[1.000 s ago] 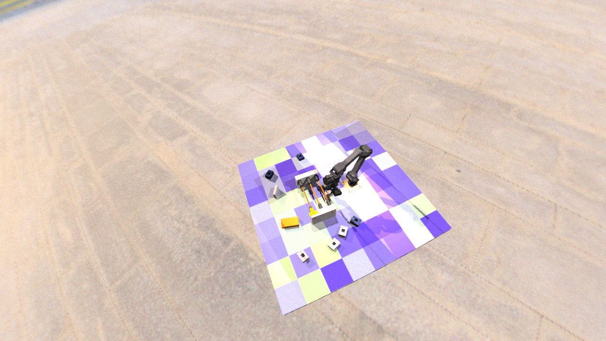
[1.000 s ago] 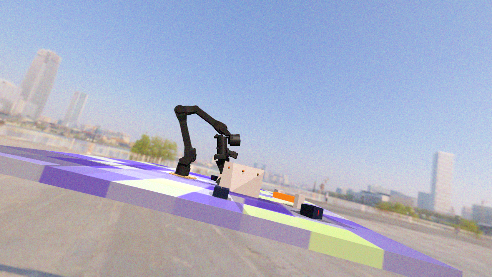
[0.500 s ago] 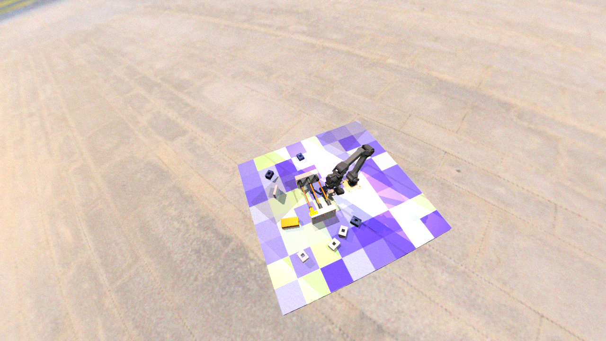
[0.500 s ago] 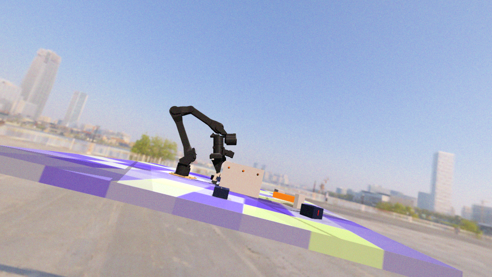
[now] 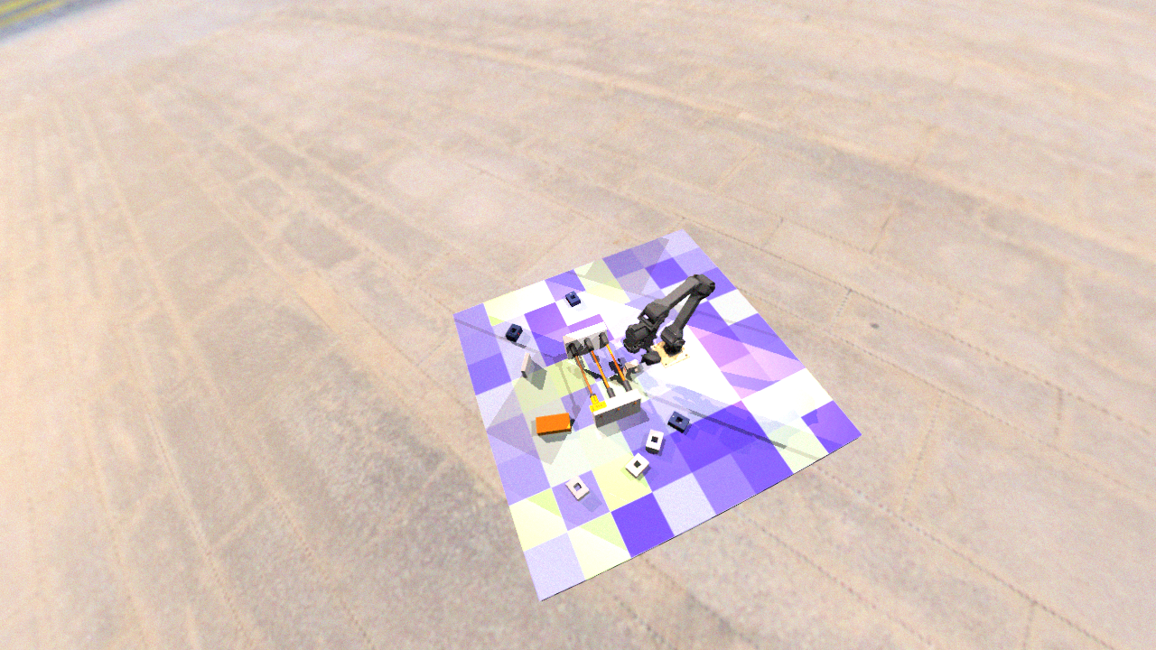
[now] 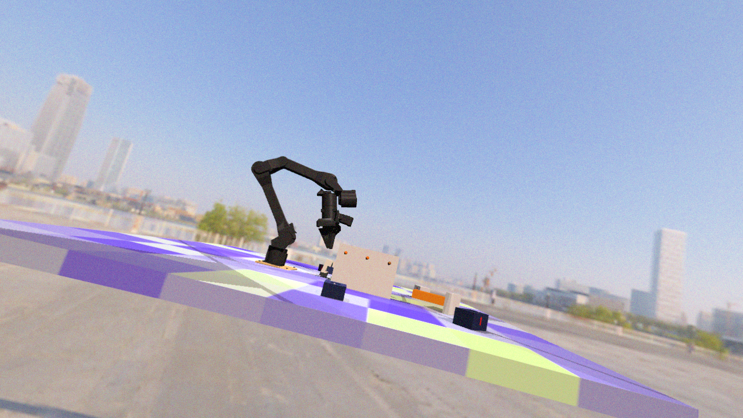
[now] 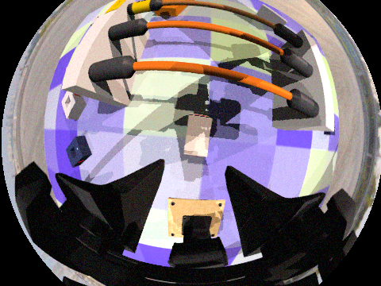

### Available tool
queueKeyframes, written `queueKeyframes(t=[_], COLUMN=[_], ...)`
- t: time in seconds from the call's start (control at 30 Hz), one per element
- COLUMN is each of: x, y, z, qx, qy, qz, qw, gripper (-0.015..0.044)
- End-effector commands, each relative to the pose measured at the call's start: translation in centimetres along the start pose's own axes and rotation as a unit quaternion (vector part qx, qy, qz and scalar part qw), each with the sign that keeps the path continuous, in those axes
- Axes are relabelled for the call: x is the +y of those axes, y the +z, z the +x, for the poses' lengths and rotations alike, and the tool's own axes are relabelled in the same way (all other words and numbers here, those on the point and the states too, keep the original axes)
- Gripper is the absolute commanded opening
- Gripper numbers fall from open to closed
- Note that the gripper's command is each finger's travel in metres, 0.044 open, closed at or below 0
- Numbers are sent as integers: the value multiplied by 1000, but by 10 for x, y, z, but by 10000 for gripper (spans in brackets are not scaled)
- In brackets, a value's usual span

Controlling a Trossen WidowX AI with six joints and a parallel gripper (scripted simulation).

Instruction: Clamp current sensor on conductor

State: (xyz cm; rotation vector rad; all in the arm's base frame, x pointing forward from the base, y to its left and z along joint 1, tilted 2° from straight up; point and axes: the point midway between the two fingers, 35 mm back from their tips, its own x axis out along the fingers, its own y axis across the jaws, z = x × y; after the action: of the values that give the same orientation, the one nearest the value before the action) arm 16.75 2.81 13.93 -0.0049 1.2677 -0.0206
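The sensor stands on the table as a pale block with dark parts beside it, under the conductor nearest the arm's base. Shadow hides its jaws, and its arrow cannot be made out. My gripper is open and empty above it, fingers pointing down. Three orange conductors span two pale end panels. The farthest conductor from the arm's base has a yellow band at one end. A yellow marker stands at that end; its lettering is too small to read.
The end panels stand upright on the checkered table. An orange block lies beyond the conductors. Several white and dark-blue square blocks with holes lie around, including a dark-blue one and a white one.
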Motion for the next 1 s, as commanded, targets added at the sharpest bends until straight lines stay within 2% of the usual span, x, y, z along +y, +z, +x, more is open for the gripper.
queueKeyframes(t=[0.0,0.07,0.17,0.3,0.43,0.6,0.67,0.97], x=[-1,-1,-1,-1,-1,-2,-2,0], y=[-3,-1,5,15,24,36,38,37], z=[-11,-11,-12,-11,-9,-5,-4,2], qx=[-2,3,25,53,76,90,90,90], qy=[-2,-3,0,14,39,81,88,88], qz=[4,-26,-157,-336,-503,-677,-698,-698], qw=[1000,1000,987,940,860,726,705,705], gripper=[282,320,320,320,320,320,320,320])
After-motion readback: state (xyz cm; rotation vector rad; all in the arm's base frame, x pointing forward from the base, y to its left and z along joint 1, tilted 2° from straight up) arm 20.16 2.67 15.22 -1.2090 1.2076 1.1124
